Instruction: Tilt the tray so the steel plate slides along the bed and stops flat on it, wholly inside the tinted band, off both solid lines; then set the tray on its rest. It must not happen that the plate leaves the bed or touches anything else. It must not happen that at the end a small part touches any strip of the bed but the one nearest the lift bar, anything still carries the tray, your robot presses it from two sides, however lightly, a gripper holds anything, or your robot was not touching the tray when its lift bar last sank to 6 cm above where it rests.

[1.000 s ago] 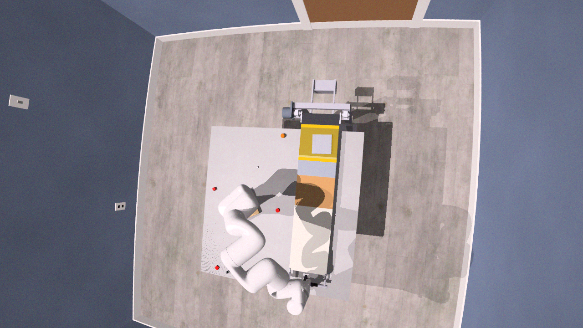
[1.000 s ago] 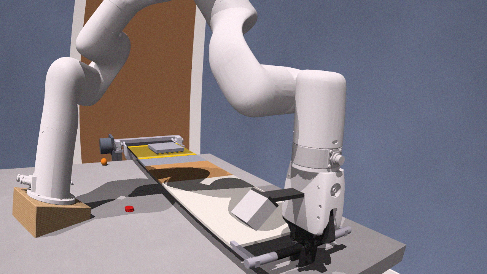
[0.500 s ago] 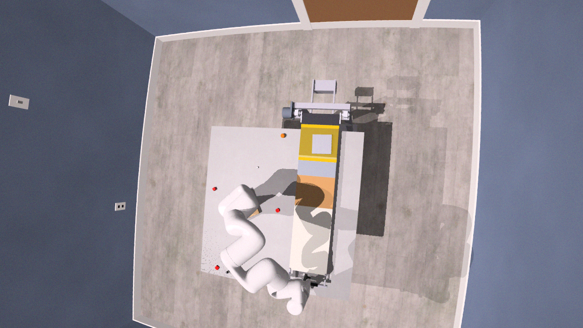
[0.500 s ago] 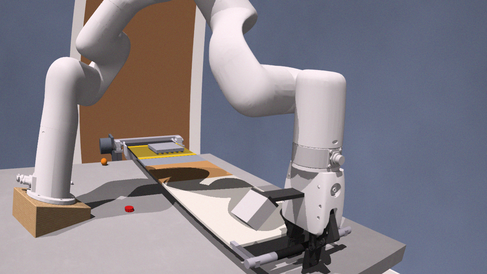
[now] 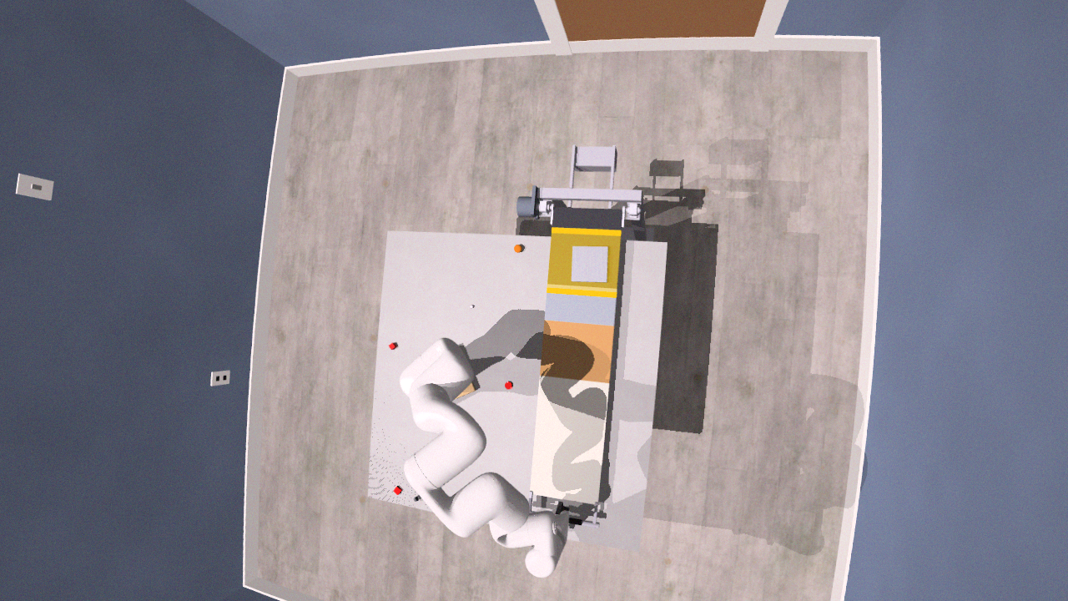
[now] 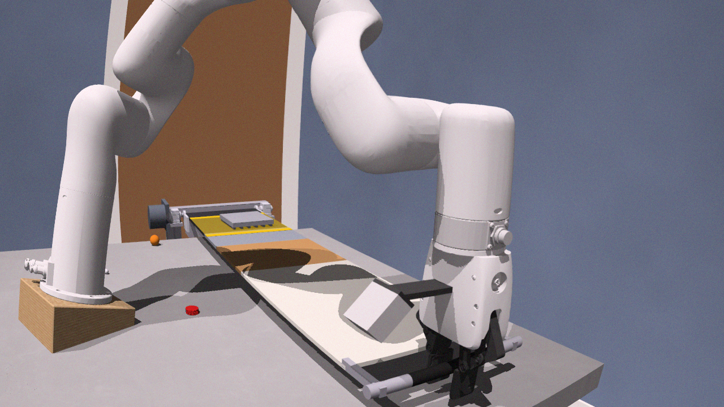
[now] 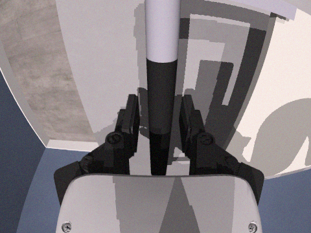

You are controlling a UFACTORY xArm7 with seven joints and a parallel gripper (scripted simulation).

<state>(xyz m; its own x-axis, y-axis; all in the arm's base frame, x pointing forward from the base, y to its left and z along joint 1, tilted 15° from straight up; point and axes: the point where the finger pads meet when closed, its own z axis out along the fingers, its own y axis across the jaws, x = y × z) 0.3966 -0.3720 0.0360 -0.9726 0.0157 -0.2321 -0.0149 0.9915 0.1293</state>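
The pincer [image 7: 160, 123] stands part open astride the tray's handle bar [image 7: 162, 90], fingers clear of it on either side, gripping nothing. The bar runs crosswise at the worktop's [image 6: 151, 354] near edge. The steel plate [image 5: 589, 264] lies flat inside the tinted band [image 5: 560, 265] at the far edge, directly along the tray [image 5: 567, 433].

We looked straight down from high overhead, then low and close from the table's near end along the tray [image 6: 304, 303], then down from the wrist; all showed its handle [image 7: 161, 90].
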